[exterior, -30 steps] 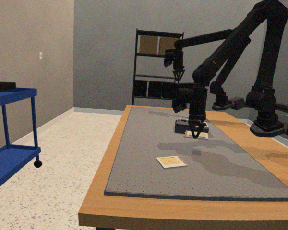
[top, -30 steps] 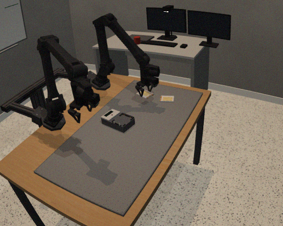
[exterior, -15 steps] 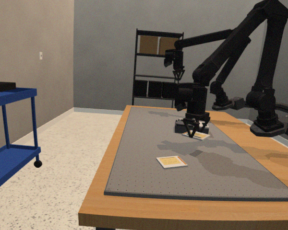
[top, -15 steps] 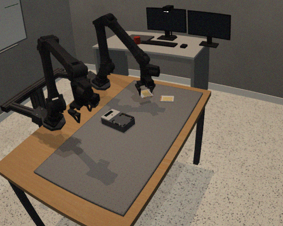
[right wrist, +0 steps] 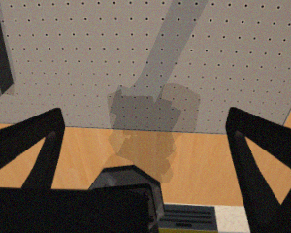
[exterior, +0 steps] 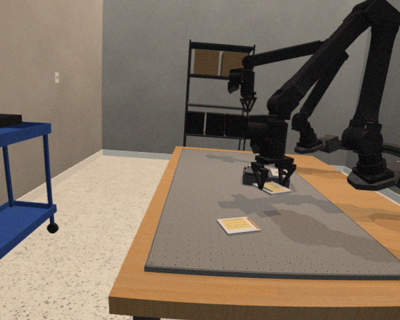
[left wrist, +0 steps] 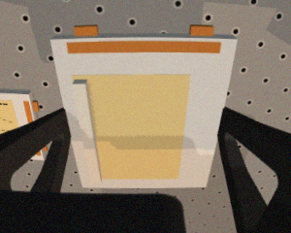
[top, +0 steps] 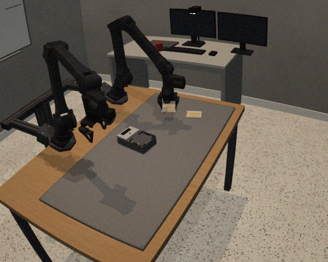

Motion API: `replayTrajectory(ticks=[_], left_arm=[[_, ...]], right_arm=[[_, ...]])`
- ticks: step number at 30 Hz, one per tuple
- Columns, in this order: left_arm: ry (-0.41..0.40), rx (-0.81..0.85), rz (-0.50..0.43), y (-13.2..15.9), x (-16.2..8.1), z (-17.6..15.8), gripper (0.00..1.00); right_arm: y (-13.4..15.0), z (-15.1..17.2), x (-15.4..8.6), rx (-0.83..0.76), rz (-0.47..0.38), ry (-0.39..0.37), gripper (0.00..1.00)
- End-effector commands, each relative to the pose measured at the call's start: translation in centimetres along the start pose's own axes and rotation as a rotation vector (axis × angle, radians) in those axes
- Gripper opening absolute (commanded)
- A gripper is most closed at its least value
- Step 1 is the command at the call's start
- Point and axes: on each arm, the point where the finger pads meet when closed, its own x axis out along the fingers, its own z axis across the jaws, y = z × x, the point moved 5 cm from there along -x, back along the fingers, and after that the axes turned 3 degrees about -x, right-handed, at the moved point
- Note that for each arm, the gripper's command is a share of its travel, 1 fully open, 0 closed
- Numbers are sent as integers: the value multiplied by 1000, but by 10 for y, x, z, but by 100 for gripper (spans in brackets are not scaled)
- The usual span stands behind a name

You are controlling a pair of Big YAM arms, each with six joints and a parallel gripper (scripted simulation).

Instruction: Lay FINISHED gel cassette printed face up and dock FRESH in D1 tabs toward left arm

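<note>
The turn mattered most: FRESH (top: 171, 108) (exterior: 277, 188) (left wrist: 141, 107) hung in the left tool (top: 168, 105) (exterior: 273, 187) (left wrist: 144, 116), clenched on its two side edges, and its copper tabs (left wrist: 85, 30) faced more toward D1 (top: 135, 145) (exterior: 249, 177) (right wrist: 5, 60) than away from it. D1 lay from that tool toward the right arm's side, well apart, with its slots at the bay end nearer the left arm. By my reading, the cassette therefore needed a large turn (something near a half one, though the exact angle was hard to judge) before it could go in tabs first. Its long axis ran, as far as I could tell, from the tabs back toward the opposite edge, between the fingers.

The left arm had the cassette and would be the one to carry it; the right tool (top: 97, 134) (exterior: 247, 109) (right wrist: 145, 116) stood released, spread wide with nothing in it, off to D1's other side.

FRESH looked pale and thin, with a yellow window and an orange stripe beside the tabs. The white comb (left wrist: 88, 131) ran along one side of the window (easily knocked out, so a gentle swing seemed wise). FINISHED (top: 193, 114) (exterior: 237, 225) (left wrist: 2, 121) lay flat on the deck (top: 116, 177) (exterior: 193, 207) (left wrist: 252, 92) (right wrist: 63, 63), printed face up, and D1's bay looked vacant, ready for FRESH.
</note>
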Motion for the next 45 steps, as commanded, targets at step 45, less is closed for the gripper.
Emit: replayTrajectory(ticks=[45], left_arm=[[-81, 624, -12, -8, -9, 18, 0]], right_arm=[[-16, -4, -25, 11, -44, 21, 100]])
